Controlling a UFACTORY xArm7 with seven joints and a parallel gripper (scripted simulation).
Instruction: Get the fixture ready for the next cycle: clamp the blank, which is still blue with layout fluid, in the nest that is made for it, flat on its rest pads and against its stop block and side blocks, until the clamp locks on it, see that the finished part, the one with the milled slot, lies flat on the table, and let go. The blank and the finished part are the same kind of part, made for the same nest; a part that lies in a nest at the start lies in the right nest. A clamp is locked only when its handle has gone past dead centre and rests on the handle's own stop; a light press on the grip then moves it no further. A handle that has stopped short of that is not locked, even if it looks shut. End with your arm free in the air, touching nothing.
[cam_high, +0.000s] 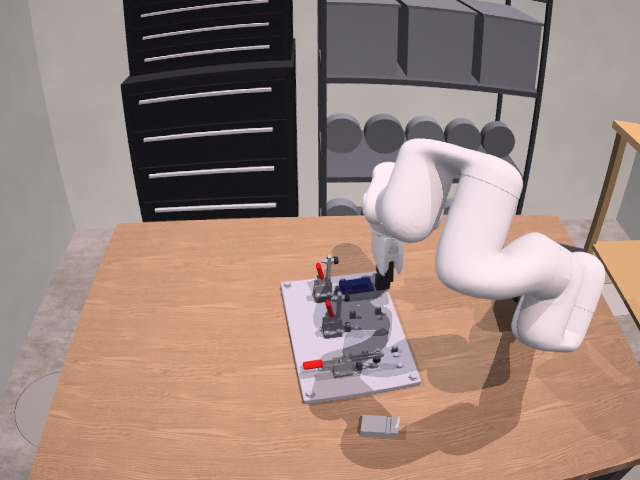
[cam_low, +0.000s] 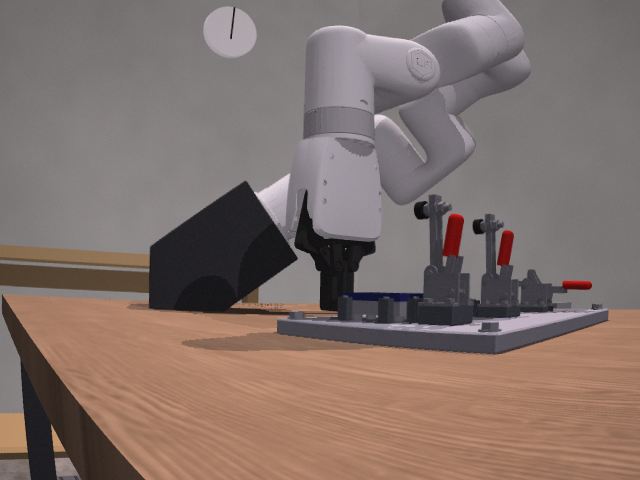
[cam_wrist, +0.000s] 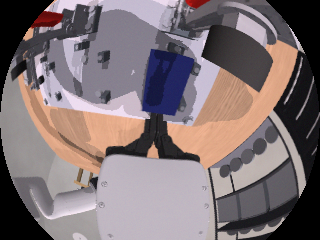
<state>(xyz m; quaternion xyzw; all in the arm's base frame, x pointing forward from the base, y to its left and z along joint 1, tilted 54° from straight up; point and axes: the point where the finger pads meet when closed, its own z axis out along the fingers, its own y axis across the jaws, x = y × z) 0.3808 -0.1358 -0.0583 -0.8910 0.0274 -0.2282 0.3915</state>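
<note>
The blue blank (cam_high: 355, 285) lies in the far nest of the grey fixture plate (cam_high: 349, 335); it also shows in the side view (cam_low: 381, 296) and the wrist view (cam_wrist: 166, 83). My gripper (cam_high: 384, 281) is shut and empty, its fingertips (cam_low: 336, 299) low at the blank's end away from the clamp, also shown in the wrist view (cam_wrist: 156, 122). The far clamp's red handle (cam_high: 320, 270) stands upright, and so does the middle clamp's handle (cam_high: 329, 308). The near clamp's handle (cam_high: 312, 364) lies flat. The grey finished part (cam_high: 380, 426) with its slot lies flat on the table in front of the plate.
A black tool cabinet (cam_high: 209, 111) and a shelf rack (cam_high: 429, 98) stand behind the table. A wooden side table (cam_high: 620, 217) is at the right. The arm's black base (cam_low: 219, 258) sits behind the plate.
</note>
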